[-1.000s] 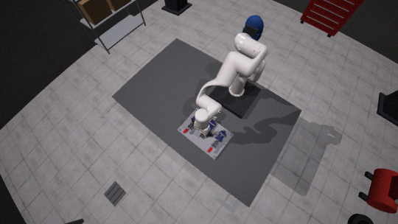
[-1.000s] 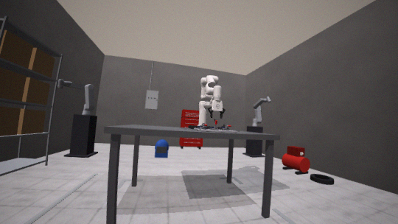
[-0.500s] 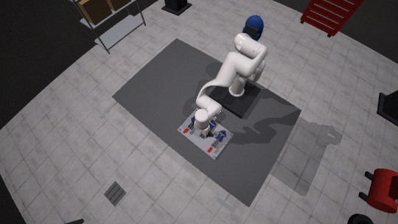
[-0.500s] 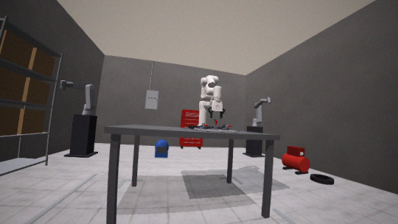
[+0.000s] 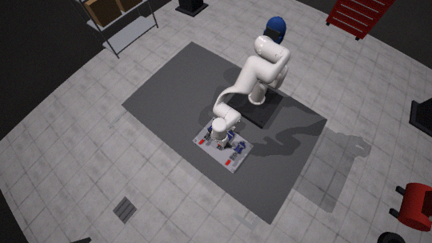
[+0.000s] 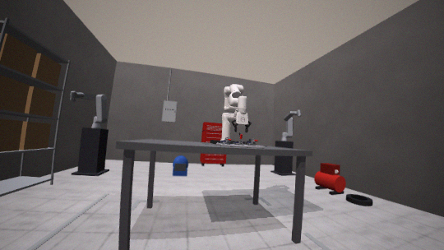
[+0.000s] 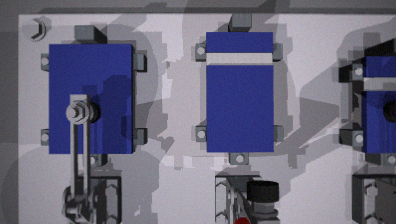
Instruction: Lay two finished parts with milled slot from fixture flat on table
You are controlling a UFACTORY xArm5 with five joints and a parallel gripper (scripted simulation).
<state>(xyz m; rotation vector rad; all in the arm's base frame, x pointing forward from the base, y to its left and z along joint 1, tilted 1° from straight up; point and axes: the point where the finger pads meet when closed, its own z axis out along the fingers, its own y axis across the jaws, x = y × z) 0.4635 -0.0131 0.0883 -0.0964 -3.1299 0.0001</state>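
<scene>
Two slotted parts remain in the fixture (image 5: 233, 168) (image 7: 180, 195), so bring the open gripper (image 6: 241, 131) squarely over the unclamped middle one (image 7: 240, 107), pinching its sides between the locating blocks, clear of the clamped blank (image 7: 65, 70).

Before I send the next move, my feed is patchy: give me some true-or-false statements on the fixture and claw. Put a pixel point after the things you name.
1. The claw (image 5: 222, 146) (image 6: 241, 128) is open. True.
2. The middle part (image 7: 240, 107) has its clamp arm pressed on its top. False: no clamp arm lies over it.
3. The blank (image 7: 65, 75) has a clamp arm over it. True.
4. The blank carries a milled slot. False: no slot shows on it; the middle part has one.
5. Both slotted parts lie flat on the table (image 5: 160, 92) (image 6: 173, 145). False: both sit in the fixture (image 5: 234, 168) (image 7: 175, 200).
</scene>
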